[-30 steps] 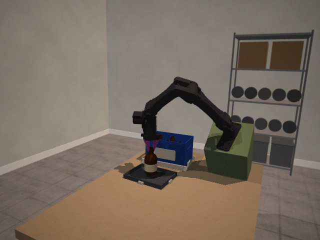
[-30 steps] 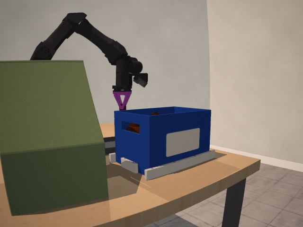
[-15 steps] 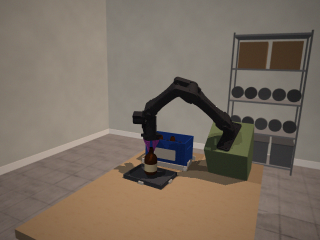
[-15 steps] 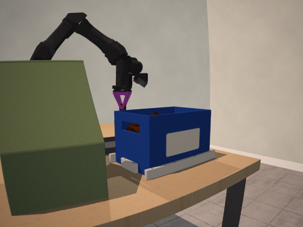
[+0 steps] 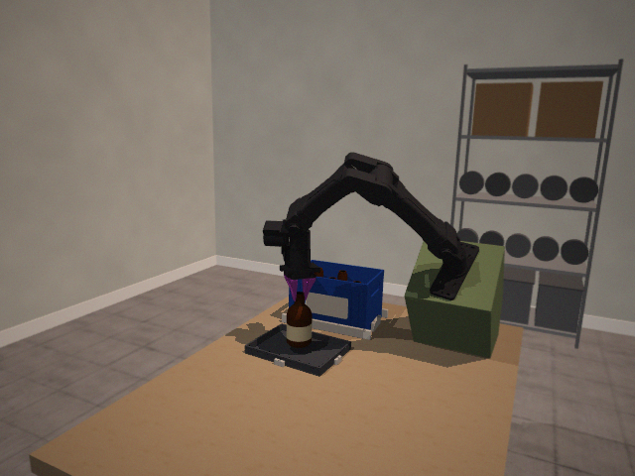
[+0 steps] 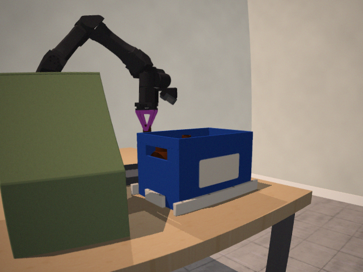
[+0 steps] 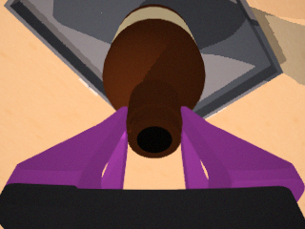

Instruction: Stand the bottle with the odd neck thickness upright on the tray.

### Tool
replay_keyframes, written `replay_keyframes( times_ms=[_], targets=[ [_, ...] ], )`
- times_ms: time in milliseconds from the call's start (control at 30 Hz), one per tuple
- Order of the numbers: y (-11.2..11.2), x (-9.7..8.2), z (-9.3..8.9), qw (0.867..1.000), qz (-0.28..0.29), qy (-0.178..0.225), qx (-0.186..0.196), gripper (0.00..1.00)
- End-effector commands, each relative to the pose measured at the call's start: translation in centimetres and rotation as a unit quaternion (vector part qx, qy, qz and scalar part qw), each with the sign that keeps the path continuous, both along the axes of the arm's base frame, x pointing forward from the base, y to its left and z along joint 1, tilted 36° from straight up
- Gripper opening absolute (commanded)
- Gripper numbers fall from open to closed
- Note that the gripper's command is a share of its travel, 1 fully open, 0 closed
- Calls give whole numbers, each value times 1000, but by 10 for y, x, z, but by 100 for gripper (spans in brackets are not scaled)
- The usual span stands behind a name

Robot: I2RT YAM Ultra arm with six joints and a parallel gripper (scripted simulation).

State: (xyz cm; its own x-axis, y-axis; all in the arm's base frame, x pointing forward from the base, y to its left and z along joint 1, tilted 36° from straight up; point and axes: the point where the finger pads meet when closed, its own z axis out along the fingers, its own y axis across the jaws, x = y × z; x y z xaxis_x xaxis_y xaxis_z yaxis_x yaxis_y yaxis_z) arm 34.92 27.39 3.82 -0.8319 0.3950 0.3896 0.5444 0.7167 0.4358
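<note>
My gripper point(image 5: 299, 294) point(image 6: 146, 127) point(image 7: 153, 115) with purple fingers is shut on the neck of a brown bottle point(image 5: 299, 319) point(image 7: 152, 71) with a cream label. The bottle stands upright over the dark tray point(image 5: 266, 349) point(image 7: 57, 7), with its base at or just above the tray floor. The blue crate point(image 5: 353, 301) point(image 6: 187, 166) stands right behind the tray. Tops of other brown bottles point(image 5: 341, 275) point(image 6: 185, 136) show inside it. In the exterior view the crate hides the held bottle's body and most of the tray.
A green block point(image 5: 461, 301) point(image 6: 55, 158) bears the arm's base, right of the crate. Pale stop blocks point(image 6: 211, 197) lie around the crate's foot. A metal shelf rack point(image 5: 538, 199) stands behind the table. The table edge point(image 6: 292, 202) lies near the crate.
</note>
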Motion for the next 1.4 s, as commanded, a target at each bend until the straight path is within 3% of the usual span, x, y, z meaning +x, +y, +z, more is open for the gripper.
replay_keyframes(
  times_ms=[0, 1367],
  targets=[
    [-6, 13, 8, 1000, -14, -16, 3, 0],
    [-5, 15, 10, 1000, -14, -19, 4, 0]
  ],
)
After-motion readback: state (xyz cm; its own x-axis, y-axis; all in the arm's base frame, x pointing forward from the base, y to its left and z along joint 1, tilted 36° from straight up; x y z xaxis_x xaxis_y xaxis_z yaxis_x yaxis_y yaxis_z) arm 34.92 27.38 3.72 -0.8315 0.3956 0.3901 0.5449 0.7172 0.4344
